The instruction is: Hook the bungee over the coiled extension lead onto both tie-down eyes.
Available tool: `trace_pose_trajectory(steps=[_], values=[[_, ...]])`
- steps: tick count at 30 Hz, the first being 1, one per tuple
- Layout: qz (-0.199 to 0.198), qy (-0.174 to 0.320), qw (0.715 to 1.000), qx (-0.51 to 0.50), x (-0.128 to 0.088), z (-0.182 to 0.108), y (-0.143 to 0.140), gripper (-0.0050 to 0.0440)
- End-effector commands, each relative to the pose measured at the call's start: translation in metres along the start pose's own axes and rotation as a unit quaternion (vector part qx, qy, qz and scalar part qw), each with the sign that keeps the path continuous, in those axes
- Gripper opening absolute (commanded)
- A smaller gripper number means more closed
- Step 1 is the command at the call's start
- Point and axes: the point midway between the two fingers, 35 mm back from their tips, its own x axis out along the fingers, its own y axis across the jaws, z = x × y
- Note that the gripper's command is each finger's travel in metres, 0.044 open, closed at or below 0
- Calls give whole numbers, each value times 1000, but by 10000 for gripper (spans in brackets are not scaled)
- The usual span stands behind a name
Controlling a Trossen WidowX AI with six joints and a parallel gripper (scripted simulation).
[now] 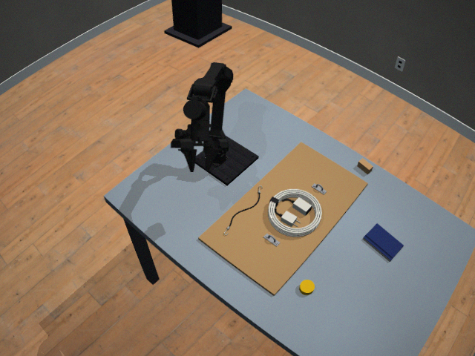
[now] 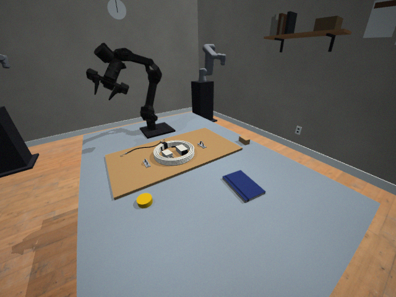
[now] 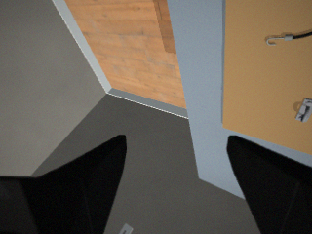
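Note:
A white coiled extension lead (image 1: 293, 216) with two white plugs inside lies flat on the brown board (image 1: 282, 212); it also shows in the exterior view (image 2: 174, 152). A black bungee (image 1: 243, 211) with metal hooks at both ends lies loose on the board left of the coil, also seen in the exterior view (image 2: 140, 149). One tie-down eye (image 1: 318, 188) sits beyond the coil, the other (image 1: 272, 239) in front of it. My gripper (image 2: 104, 90) is open and empty, high above the table near the arm's base, far from the board. The wrist view shows one bungee hook (image 3: 278, 38) and one eye (image 3: 304, 110).
A blue book (image 1: 382, 242), a yellow disc (image 1: 306, 285) and a small brown block (image 1: 364, 165) lie on the grey table around the board. The arm's black base plate (image 1: 230, 161) stands at the table's far left. A grey arm on a pedestal (image 2: 204, 92) stands behind the table.

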Motion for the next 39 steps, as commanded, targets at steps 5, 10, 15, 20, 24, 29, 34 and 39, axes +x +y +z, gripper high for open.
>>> trace_pose_trajectory(steps=[5, 10, 15, 20, 24, 29, 34, 39], values=[[7, 5, 1000, -1, -5, -3, 3, 292], [7, 5, 1000, -1, -5, -3, 3, 292], [7, 5, 1000, -1, -5, -3, 3, 292], [-1, 0, 1000, -14, 1, -4, 2, 220], [-17, -9, 998, -58, 11, -5, 0, 150], [-48, -21, 991, -127, 28, -7, -6, 150], [-67, -27, 983, -168, 38, -7, -11, 150], [-99, -34, 966, -236, 54, -8, -19, 150]])
